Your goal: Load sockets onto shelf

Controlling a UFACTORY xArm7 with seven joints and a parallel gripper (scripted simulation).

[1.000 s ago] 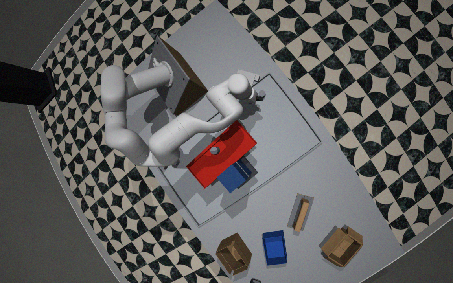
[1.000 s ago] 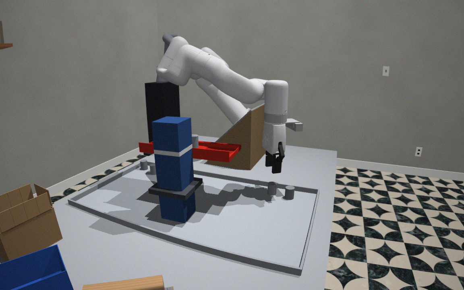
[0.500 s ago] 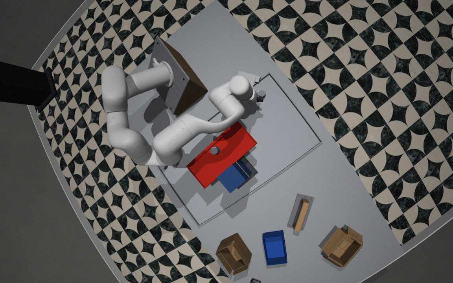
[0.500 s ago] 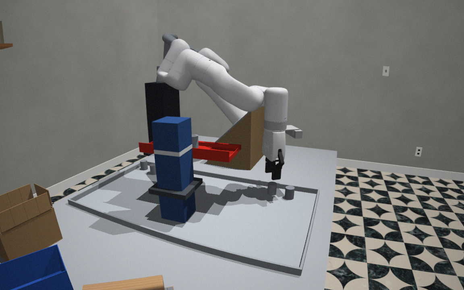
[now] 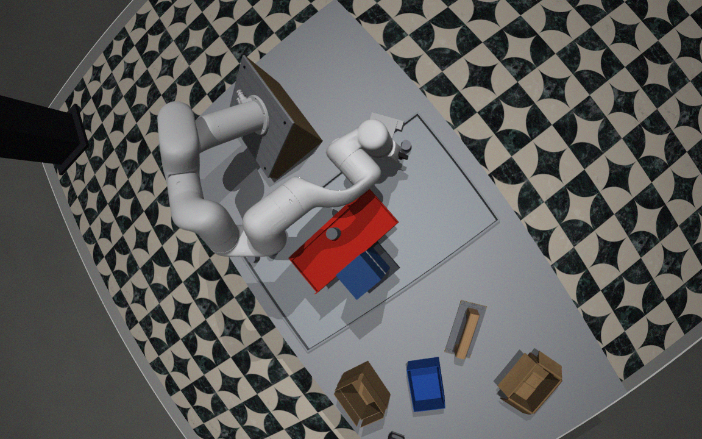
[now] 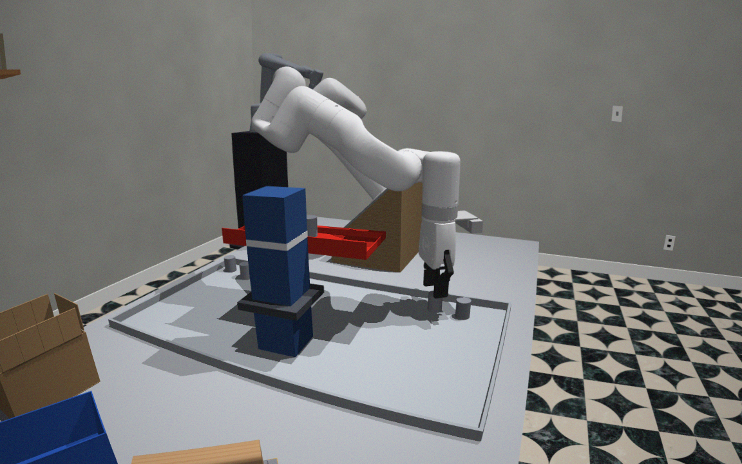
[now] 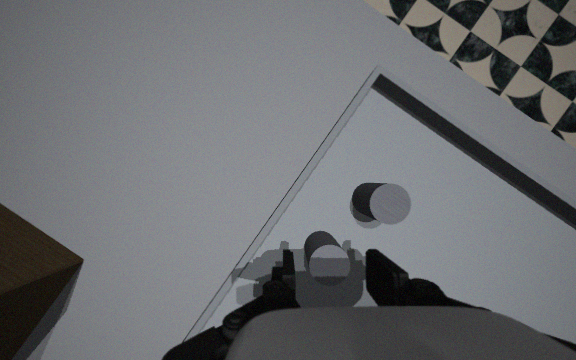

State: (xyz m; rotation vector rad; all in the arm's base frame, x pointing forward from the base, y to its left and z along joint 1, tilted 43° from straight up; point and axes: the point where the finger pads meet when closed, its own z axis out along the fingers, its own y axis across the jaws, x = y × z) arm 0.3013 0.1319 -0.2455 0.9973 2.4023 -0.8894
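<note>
Socket (image 6: 435, 302) (image 7: 329, 265), long axis vertical, is standing right of the red shelf (image 5: 361, 231) (image 6: 339, 247) in the exterior view. The gripper (image 5: 403, 155) (image 6: 437, 285) (image 7: 329, 269) is hovering above it, fingers parted, gripping nothing, probably needing a straight descent.

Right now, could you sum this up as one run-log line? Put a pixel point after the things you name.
gripper (image 6: 438, 291) (image 7: 329, 269): open, above socket (image 6: 435, 301) (image 7: 329, 265) | red shelf (image 5: 361, 224) (image 6: 339, 247): one socket (image 5: 333, 233) (image 6: 312, 225) aboard

Two cardboard boxes (image 5: 531, 381) (image 6: 39, 357) and a blue bin (image 5: 426, 384) (image 6: 45, 432) sit along the top view's lower edge.
</note>
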